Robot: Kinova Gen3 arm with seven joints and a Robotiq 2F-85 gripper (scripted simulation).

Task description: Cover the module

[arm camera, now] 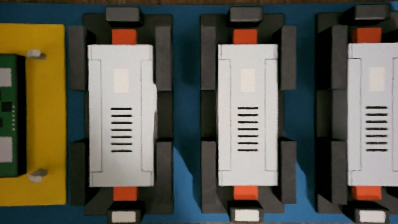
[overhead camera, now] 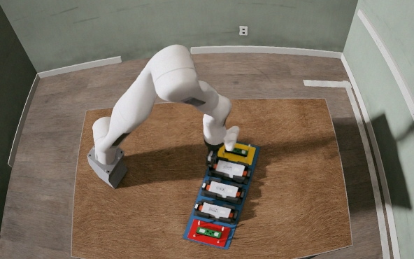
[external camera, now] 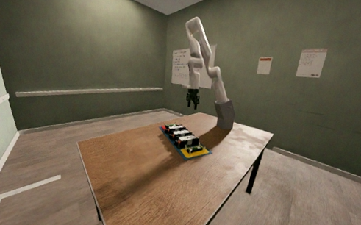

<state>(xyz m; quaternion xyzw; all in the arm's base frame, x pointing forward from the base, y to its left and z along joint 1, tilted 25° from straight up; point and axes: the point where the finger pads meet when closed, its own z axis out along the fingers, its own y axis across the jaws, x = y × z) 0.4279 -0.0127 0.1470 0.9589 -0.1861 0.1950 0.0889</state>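
The gripper (overhead camera: 210, 164) (external camera: 191, 106) hangs above the blue board (overhead camera: 206, 196) (external camera: 173, 137) (arm camera: 187, 115), jaws fully open (nothing between them); all three covers sit in holders.

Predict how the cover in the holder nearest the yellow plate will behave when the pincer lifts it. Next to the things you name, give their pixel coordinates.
That cover (overhead camera: 230, 168) (external camera: 188, 139) (arm camera: 121, 165) looks thin-walled, so it may flex slightly if squeezed. Its flat, boxy shape suggests it won't roll. The dark holder (arm camera: 164, 172) has raised walls alongside it, so a crooked lift might catch.
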